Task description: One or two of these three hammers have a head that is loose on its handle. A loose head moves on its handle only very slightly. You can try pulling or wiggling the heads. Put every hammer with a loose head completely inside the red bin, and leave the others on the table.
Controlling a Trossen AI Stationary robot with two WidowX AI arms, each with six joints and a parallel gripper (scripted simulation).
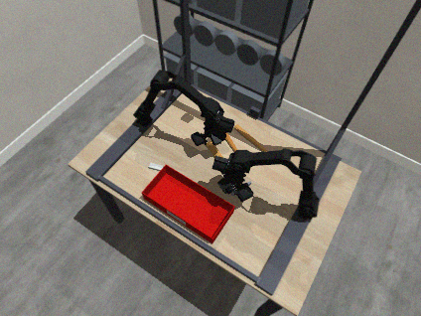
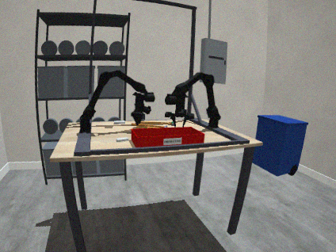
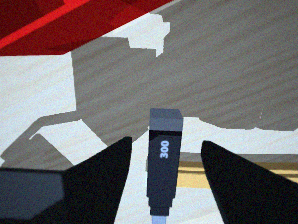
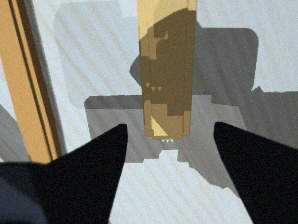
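The nearest hammer's wooden handle [image 1: 212,148] [image 4: 167,65] lies on the table behind the bin. Its dark head marked 300 [image 3: 164,160] is between the fingers of my open left gripper [image 3: 167,141] [image 1: 237,191] [image 2: 179,124], with gaps at both sides. My right gripper [image 4: 170,129] [image 1: 206,139] [image 2: 139,123] is open, its fingers apart on either side of the handle's free end. A second handle [image 1: 231,142] and a third handle [image 1: 250,138] lie farther back; arms hide their heads. The red bin [image 1: 186,204] [image 2: 147,139] looks empty.
A small white block [image 1: 155,167] [image 2: 122,139] lies beside the bin's left end. Another pale block [image 2: 120,122] is at the back left. Another hammer's orange handle [image 4: 29,90] runs close beside my right gripper. Dark frame rails [image 1: 278,258] run along the table edges.
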